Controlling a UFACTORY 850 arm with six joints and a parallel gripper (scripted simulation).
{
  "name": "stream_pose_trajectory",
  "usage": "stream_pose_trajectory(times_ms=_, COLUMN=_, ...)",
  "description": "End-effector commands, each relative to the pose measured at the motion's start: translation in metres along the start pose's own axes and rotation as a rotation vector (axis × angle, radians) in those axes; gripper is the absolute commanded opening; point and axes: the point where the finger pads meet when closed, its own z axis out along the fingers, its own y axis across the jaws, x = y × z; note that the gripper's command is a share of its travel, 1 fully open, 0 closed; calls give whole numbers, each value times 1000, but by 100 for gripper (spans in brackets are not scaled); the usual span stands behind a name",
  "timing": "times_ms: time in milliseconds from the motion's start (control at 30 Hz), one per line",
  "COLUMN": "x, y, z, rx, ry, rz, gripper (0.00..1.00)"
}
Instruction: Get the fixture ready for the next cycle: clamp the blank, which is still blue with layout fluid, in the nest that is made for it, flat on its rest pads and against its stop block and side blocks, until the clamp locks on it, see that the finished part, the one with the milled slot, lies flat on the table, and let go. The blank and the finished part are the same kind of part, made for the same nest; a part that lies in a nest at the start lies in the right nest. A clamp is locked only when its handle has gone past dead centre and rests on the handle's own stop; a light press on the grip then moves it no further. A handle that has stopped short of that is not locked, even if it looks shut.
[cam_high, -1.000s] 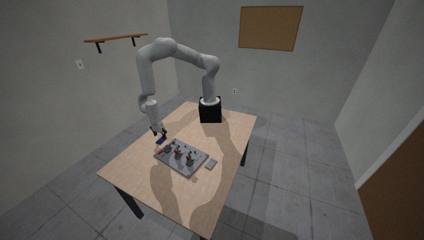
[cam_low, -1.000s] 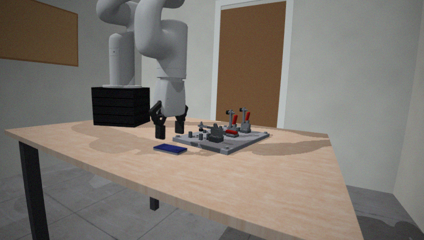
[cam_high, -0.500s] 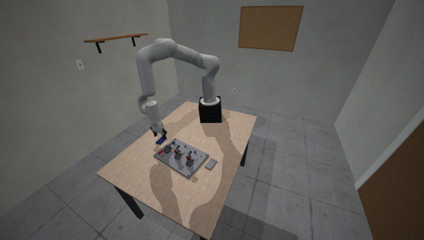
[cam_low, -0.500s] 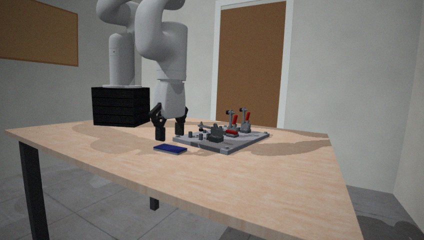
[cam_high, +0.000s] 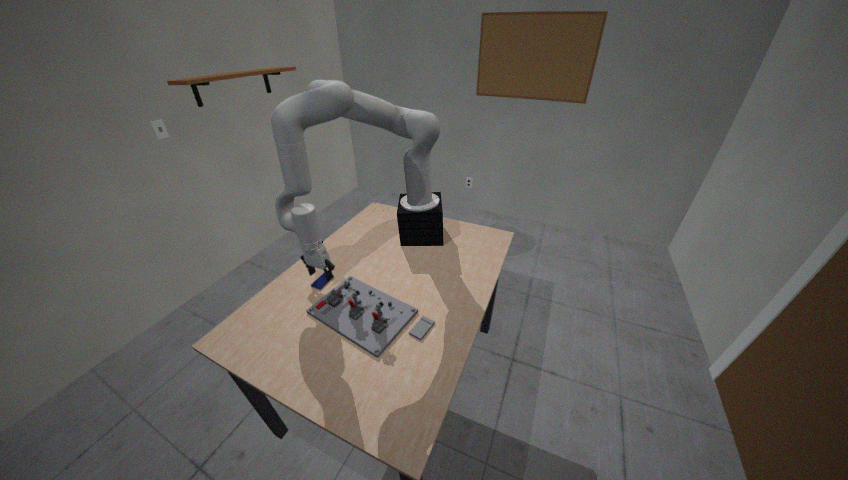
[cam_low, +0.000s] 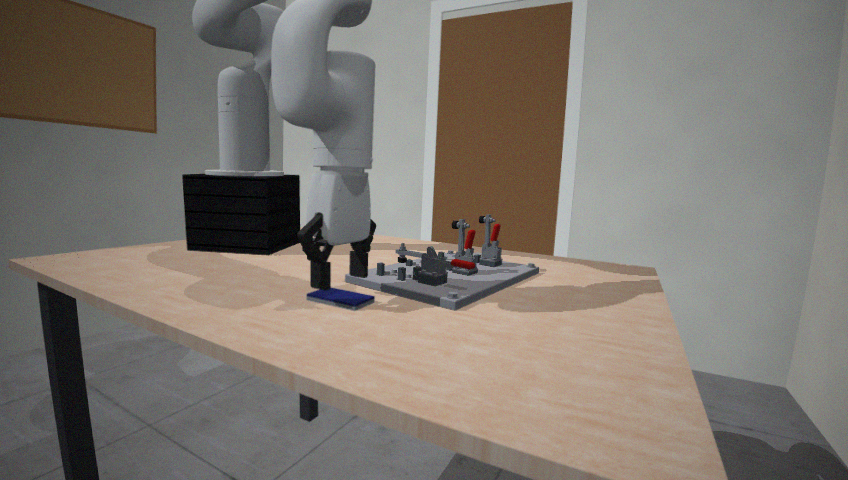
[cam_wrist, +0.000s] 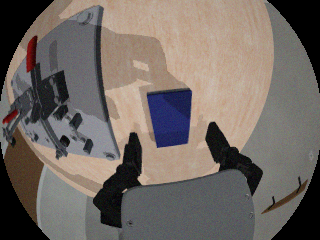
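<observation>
While poised wide and empty around or just above the flat blue rectangular blank with the black two-fingered pincer, seems set to straddle its long sides without nudging it across the pale wooden table. Just beside the blank, on the grey metal fixture plate, two red-handled clamps raised, probably allowing loading, and one lowered; farther out, the grey slotted finished part laid flat, apparently to free its nest.
</observation>
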Motion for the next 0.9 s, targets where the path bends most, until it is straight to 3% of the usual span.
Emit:
stream_pose_trajectory(times_ms=0, x=1, y=0, z=6, rx=-1, ry=2, rz=0, gripper=99)
stream_pose_trajectory(times_ms=700, x=1, y=0, z=18, rx=-1, ry=2, rz=0, gripper=99)
stream_pose_trajectory(times_ms=733, x=1, y=0, z=18, rx=-1, ry=2, rz=0, gripper=0)
stream_pose_trajectory(times_ms=867, x=1, y=0, z=18, rx=-1, ry=2, rz=0, gripper=0)
